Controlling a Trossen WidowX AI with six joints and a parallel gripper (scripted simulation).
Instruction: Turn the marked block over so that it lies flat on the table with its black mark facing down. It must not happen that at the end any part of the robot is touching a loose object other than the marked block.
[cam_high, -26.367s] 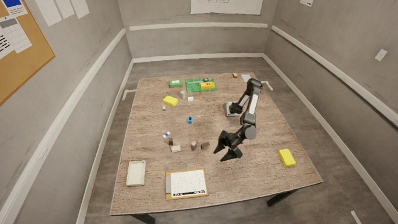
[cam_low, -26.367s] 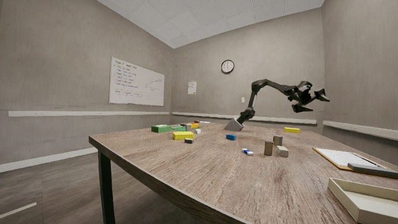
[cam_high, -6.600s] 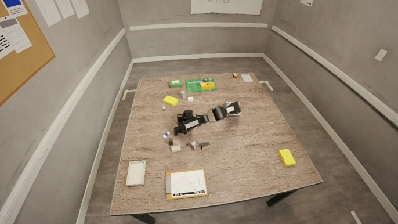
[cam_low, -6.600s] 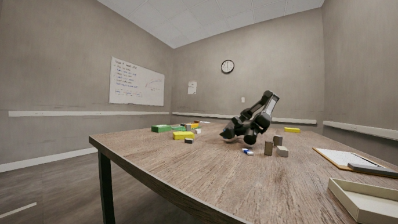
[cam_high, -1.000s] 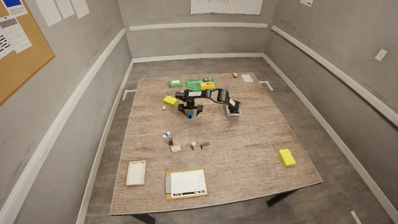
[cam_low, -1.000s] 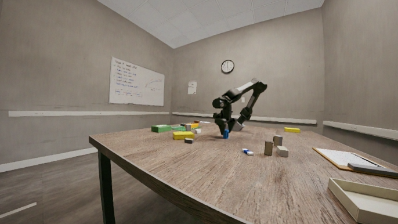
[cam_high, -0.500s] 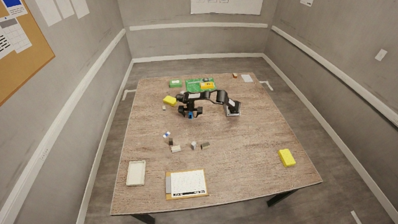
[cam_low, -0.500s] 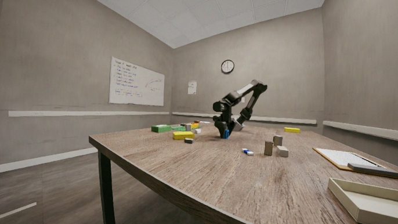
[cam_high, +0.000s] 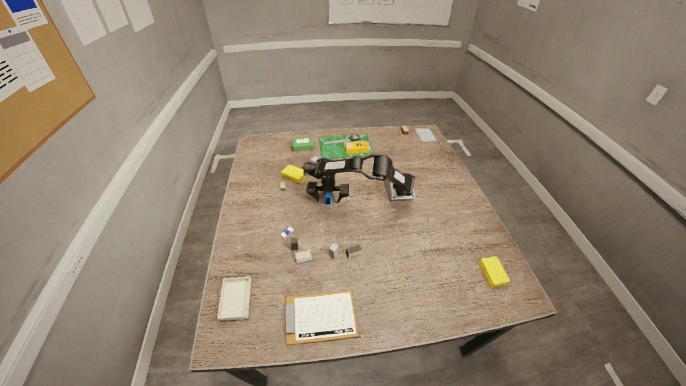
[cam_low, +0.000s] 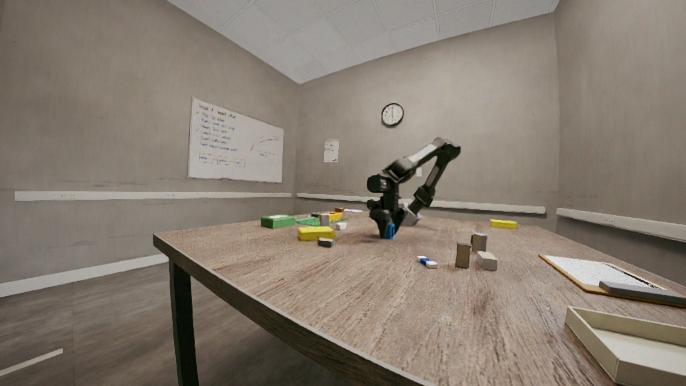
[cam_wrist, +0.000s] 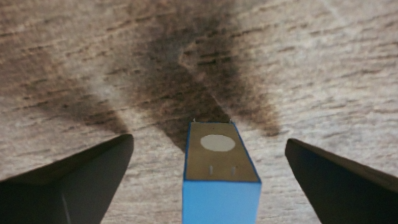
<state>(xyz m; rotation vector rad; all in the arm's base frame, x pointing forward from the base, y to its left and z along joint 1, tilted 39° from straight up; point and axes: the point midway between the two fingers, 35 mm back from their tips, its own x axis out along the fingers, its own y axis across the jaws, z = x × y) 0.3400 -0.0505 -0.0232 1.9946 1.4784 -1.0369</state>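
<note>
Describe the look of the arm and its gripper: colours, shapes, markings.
The arm is mostly black, built of rounded joints and slim links, with pale grey panels on two links. It stands on a light grey square base. The gripper is black; in the wrist view its fingers are dark, tapered wedges. No loose cables or readable markings show.
</note>
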